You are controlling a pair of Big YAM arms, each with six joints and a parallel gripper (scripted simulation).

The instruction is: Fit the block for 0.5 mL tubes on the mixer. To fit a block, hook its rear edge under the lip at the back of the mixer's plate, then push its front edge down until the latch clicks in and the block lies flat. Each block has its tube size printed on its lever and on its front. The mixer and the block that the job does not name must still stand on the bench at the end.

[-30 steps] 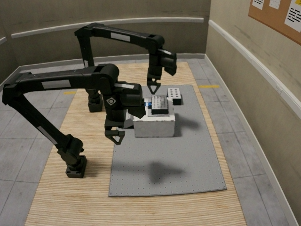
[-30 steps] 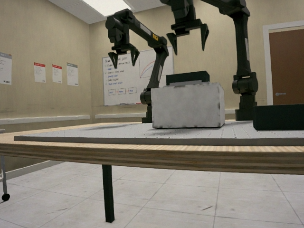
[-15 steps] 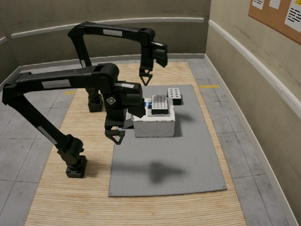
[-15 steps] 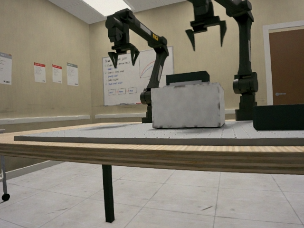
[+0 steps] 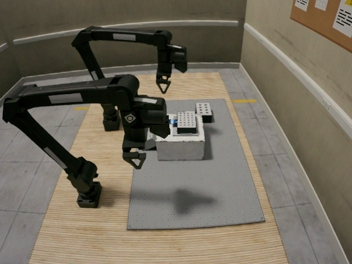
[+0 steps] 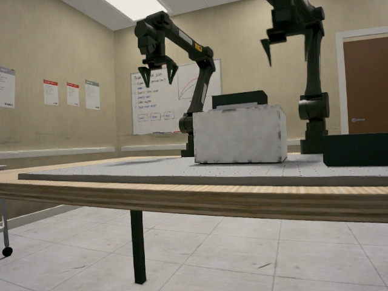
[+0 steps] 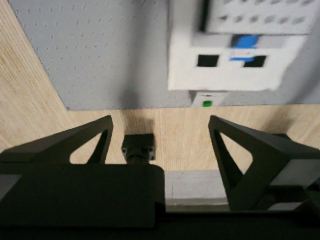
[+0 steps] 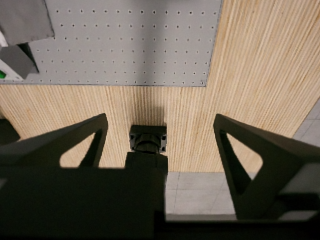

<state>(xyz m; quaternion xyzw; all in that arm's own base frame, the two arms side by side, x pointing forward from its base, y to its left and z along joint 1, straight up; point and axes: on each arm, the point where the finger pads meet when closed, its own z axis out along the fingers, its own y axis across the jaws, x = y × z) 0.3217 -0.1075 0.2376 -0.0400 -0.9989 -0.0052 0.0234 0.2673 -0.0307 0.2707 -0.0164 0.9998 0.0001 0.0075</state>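
Observation:
The white mixer (image 5: 180,139) stands on the grey mat. A dark block with many small holes (image 5: 186,122) lies flat on its plate, with a blue lever (image 5: 171,121) at its front. A second dark block with fewer, larger holes (image 5: 204,111) sits on the mat just behind the mixer. I cannot read the size labels. My left gripper (image 5: 163,85) is open and empty, high above the bench beyond the mixer. The left wrist view shows its fingers apart, with the mixer (image 7: 235,55) below. My right gripper (image 5: 134,160) is open and empty beside the mixer's front corner.
The grey perforated mat (image 5: 193,184) covers the middle of the wooden bench. In the exterior view the mixer (image 6: 239,134) carries the block (image 6: 239,98), and the second block (image 6: 355,148) sits at the right. Both arm bases stand along one side of the bench.

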